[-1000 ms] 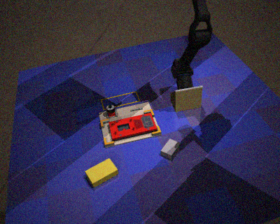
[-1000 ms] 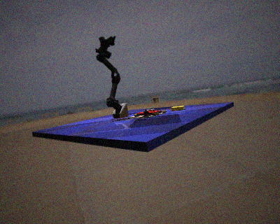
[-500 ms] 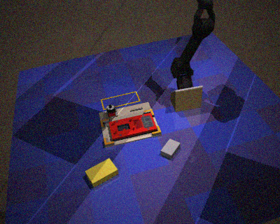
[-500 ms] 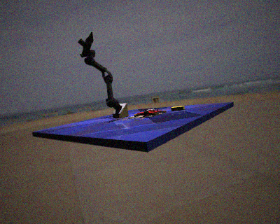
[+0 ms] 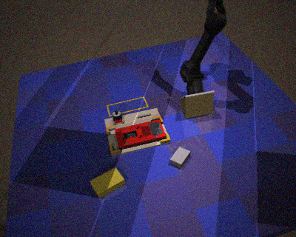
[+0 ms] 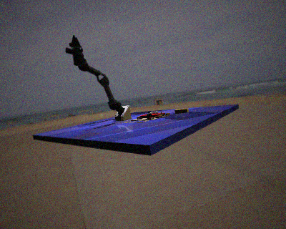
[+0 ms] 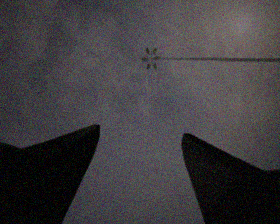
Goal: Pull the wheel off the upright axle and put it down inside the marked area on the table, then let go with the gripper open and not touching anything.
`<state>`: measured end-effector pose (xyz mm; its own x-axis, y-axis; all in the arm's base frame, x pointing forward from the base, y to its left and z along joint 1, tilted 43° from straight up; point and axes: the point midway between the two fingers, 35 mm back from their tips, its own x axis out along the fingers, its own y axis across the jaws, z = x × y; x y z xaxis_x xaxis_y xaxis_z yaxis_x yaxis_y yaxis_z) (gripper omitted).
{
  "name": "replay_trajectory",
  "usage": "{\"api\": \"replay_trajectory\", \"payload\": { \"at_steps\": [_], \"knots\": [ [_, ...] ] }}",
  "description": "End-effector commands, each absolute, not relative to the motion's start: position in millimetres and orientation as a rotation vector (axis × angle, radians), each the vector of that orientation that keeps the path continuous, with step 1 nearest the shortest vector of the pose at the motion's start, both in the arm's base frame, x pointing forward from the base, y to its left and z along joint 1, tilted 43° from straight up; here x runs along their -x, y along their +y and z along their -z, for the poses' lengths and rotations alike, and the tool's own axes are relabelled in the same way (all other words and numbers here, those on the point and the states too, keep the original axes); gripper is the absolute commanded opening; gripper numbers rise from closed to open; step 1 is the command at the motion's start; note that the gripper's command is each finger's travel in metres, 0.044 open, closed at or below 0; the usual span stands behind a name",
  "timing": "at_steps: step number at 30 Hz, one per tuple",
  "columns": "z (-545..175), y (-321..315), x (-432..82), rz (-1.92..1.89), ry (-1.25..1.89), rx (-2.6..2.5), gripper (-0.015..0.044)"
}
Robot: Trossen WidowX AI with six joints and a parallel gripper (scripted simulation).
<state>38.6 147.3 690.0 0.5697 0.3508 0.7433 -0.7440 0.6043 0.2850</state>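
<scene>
Black-and-silver wheel point(image 5: 118, 113) appears seated on its axle, beside the yellow-outlined area point(image 5: 127, 111). The gripper point(image 6: 74, 36) point(image 7: 141, 134) points skyward, fingers apart, nothing between. Pulling seems not yet begun; next, the arm must swing down over the wheel.

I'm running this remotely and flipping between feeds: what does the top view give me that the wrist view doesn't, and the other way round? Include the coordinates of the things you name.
Only top: the wheel point(image 5: 117, 112) on its axle, the yellow marked outline point(image 5: 127, 100), the red and cream assembly point(image 5: 138, 134), a yellow block point(image 5: 107, 182), a pale block point(image 5: 180, 157) and the blue table point(image 5: 177, 196).

Only wrist: a cloudy sky point(image 7: 140, 95) with a thin dark line point(image 7: 215, 59) across it, and a plain look at the gap between the fingertips.

Both: the gripper point(image 5: 218, 3) point(image 7: 141, 134); only the wrist view clearly shows it open, with nothing between its fingers.
</scene>
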Motion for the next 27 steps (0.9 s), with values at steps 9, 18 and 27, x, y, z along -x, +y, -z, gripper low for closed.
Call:
{"api": "replay_trajectory", "payload": {
  "at_steps": [9,18,27],
  "knots": [
    [-703,10,-91,-0.606,-0.763,-1.088,0.0300],
    [-687,-44,-136,-0.547,-0.725,-1.287,0.0300],
    [-647,-110,-209,-0.371,-0.675,-1.569,0.0300]
  ]
}}
